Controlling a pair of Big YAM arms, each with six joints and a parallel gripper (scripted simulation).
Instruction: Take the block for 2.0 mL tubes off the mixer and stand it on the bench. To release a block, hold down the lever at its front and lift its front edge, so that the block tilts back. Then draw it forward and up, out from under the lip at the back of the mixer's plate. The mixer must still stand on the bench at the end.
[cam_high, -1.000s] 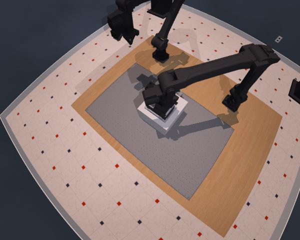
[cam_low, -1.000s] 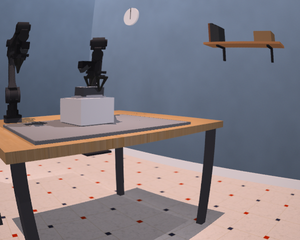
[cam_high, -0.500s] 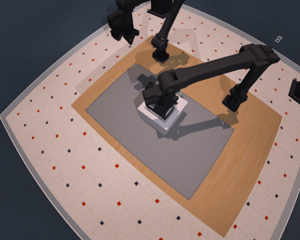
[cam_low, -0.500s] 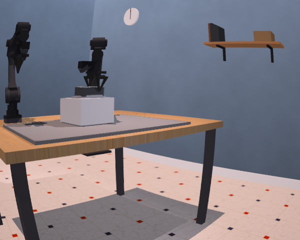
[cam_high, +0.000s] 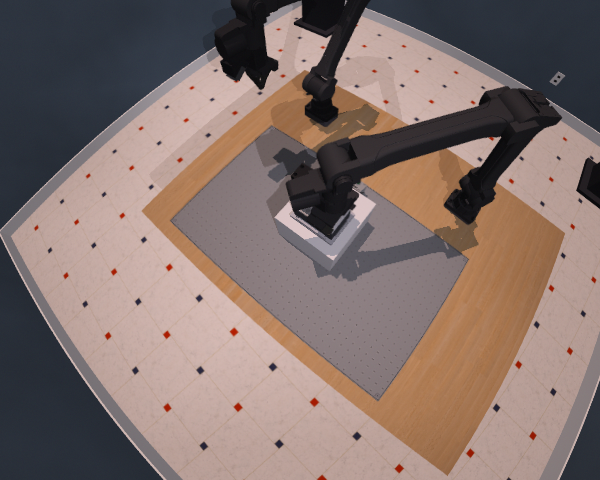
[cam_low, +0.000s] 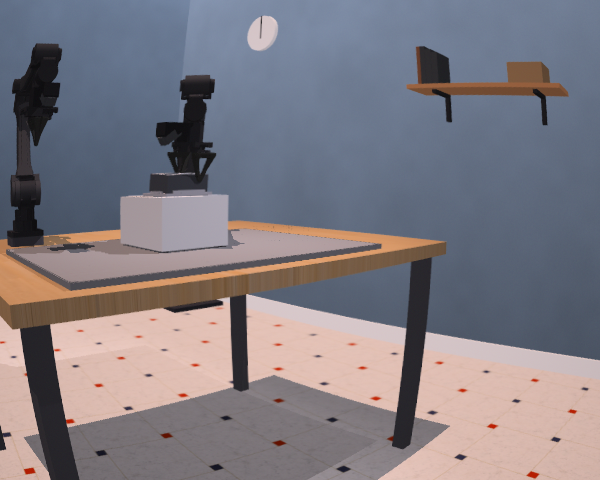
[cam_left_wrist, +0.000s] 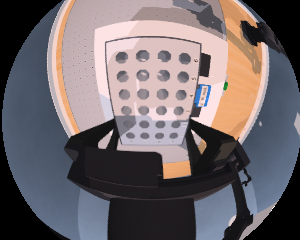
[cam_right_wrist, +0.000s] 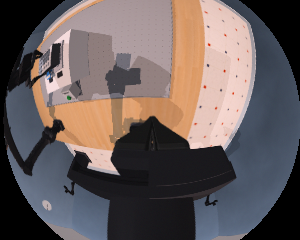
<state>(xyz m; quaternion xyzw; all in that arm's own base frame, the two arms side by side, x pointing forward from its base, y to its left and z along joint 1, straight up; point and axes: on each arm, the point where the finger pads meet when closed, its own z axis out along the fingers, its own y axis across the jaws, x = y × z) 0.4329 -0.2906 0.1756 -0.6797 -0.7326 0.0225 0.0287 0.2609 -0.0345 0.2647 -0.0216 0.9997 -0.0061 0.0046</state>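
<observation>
The dark block (cam_low: 167, 183) (cam_left_wrist: 153, 85) with rows of round holes in its pale top is at the top of the white mixer (cam_high: 332, 251) (cam_low: 145, 222) (cam_left_wrist: 101, 60) (cam_right_wrist: 79, 55). My left gripper (cam_low: 187, 173) (cam_left_wrist: 152, 122) is shut on the block, one finger on each side of it. Whether the block is slightly tilted or flat on the plate I cannot tell. The front lever and the rear lip are not made out. The mixer stands upright on the grey mat. My right gripper (cam_high: 261, 87) (cam_low: 36, 144) (cam_right_wrist: 152, 120) is shut and empty, high up and away from the mixer.
The grey perforated mat (cam_high: 300, 310) (cam_low: 300, 246) lies on the wooden table (cam_high: 500, 280) (cam_low: 410, 245). The left arm reaches across the table to the mixer. A blue display (cam_left_wrist: 202, 95) and a green button (cam_left_wrist: 226, 86) show beside the block. A wall shelf (cam_low: 485, 90) is far off.
</observation>
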